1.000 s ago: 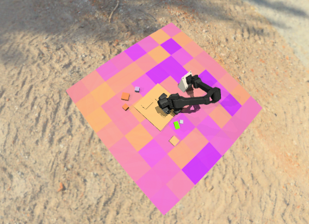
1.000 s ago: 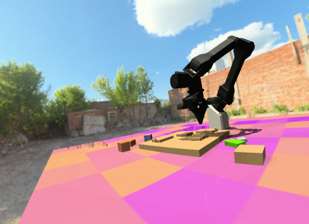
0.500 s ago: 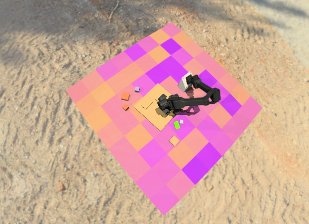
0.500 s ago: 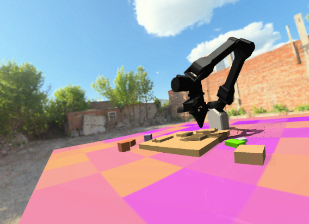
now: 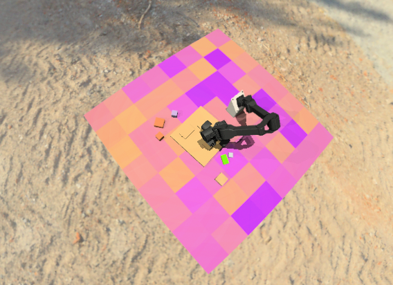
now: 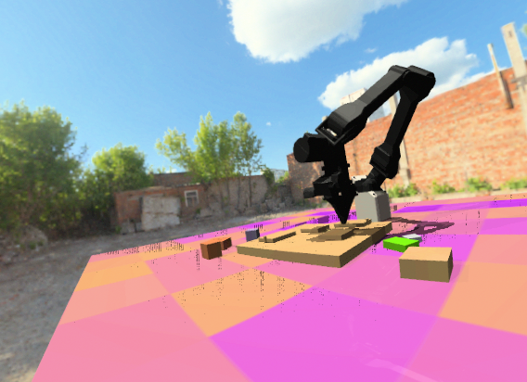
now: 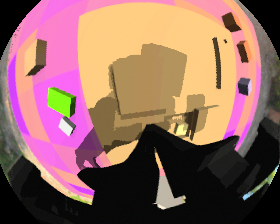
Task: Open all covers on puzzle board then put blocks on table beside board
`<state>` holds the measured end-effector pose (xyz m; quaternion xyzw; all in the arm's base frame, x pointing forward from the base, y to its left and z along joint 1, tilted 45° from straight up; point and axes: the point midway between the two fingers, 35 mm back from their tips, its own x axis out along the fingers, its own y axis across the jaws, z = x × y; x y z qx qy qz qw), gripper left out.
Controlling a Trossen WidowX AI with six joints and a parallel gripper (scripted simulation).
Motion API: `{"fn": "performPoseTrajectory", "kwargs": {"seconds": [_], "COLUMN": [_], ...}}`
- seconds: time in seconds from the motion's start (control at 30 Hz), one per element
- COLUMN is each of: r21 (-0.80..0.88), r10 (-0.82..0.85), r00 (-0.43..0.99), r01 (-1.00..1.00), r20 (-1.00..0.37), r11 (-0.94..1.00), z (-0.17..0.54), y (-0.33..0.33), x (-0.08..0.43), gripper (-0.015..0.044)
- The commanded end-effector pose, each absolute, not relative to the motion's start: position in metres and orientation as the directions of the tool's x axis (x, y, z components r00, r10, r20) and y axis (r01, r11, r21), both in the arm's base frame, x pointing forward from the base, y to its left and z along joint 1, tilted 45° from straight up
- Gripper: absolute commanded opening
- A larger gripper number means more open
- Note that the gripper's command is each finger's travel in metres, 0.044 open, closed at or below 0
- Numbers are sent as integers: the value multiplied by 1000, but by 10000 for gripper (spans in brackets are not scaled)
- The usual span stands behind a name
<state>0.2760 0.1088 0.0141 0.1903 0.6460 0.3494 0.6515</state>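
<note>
The tan puzzle board (image 5: 198, 155) (image 6: 297, 255) (image 7: 106, 35) carries flat covers of its own colour. One broad cover (image 6: 340, 234) (image 7: 148, 95) lies in shadow near its middle. A narrow raised piece (image 6: 280, 236) is near the far-left side. My gripper (image 6: 343, 222) (image 7: 149, 127) is shut and empty, pointing down, its tips low over the board. Beside the tips in the wrist view is a small pale yellow patch (image 7: 181, 129), maybe a block in a well, next to a dark upright edge. The arm hides that part in the top view; cover positions are hard to tell.
Off the board on one side lie a green block (image 5: 225, 159) (image 6: 401, 244) (image 7: 61, 102), a white block (image 5: 230, 155) (image 7: 66, 126) and a tan block (image 5: 221, 179) (image 6: 426, 264). Opposite lie two orange blocks (image 5: 159, 122) (image 5: 159, 136) and a lavender block (image 5: 174, 113) (image 7: 244, 86).
</note>
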Motion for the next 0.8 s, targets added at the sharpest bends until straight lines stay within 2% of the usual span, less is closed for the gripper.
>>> {"fn": "performPoseTrajectory", "kwargs": {"seconds": [0.0, 0.77], "r21": [704, 706], "r10": [706, 707], "r00": [-78, -78], "r01": [-205, -206], "r20": [-704, -703], "r11": [680, 678], "z": [12, 3], "y": [112, 123], "x": [275, 279], "gripper": [0, 0]}}
